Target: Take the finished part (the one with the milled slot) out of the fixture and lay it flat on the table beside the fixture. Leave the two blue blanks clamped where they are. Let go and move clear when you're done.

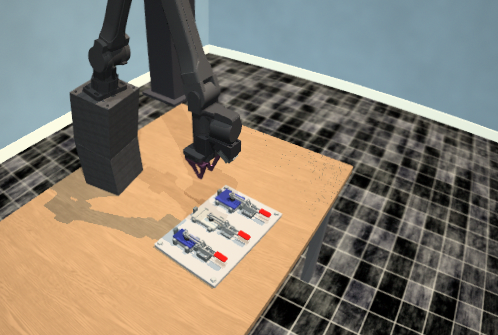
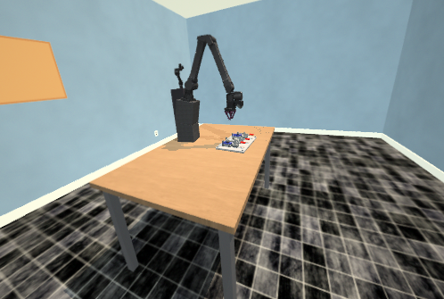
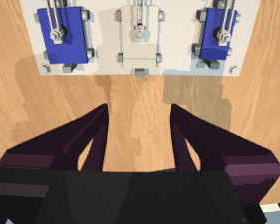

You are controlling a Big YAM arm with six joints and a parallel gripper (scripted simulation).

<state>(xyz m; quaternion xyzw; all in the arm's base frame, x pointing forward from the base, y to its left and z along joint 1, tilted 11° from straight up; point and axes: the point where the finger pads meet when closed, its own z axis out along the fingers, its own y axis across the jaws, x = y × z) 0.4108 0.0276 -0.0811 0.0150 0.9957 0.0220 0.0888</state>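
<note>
A light grey fixture plate [image 1: 260, 231] [image 2: 246, 146] [image 3: 103, 60] lies on the wooden table [image 1: 100, 261] [image 2: 187, 179]. It holds three clamped parts in a row. The pale finished part [image 1: 204, 216] [image 3: 138, 45] sits in the middle station. A blue blank [image 1: 229, 198] [image 3: 212, 36] sits in one outer station and another blue blank [image 1: 183, 237] [image 3: 64, 38] in the other. My gripper [image 1: 204, 167] [image 2: 230, 114] [image 3: 139, 111] hangs above the bare table just short of the fixture's near edge, in line with the finished part. Its dark purple fingers are partly open with nothing between them.
Red-handled toggle clamps [image 1: 242, 235] hold the parts from the far side. The arm's dark base block [image 1: 106, 136] [image 2: 186, 119] stands at the table's back left. The table's right edge [image 1: 320, 216] is close to the fixture.
</note>
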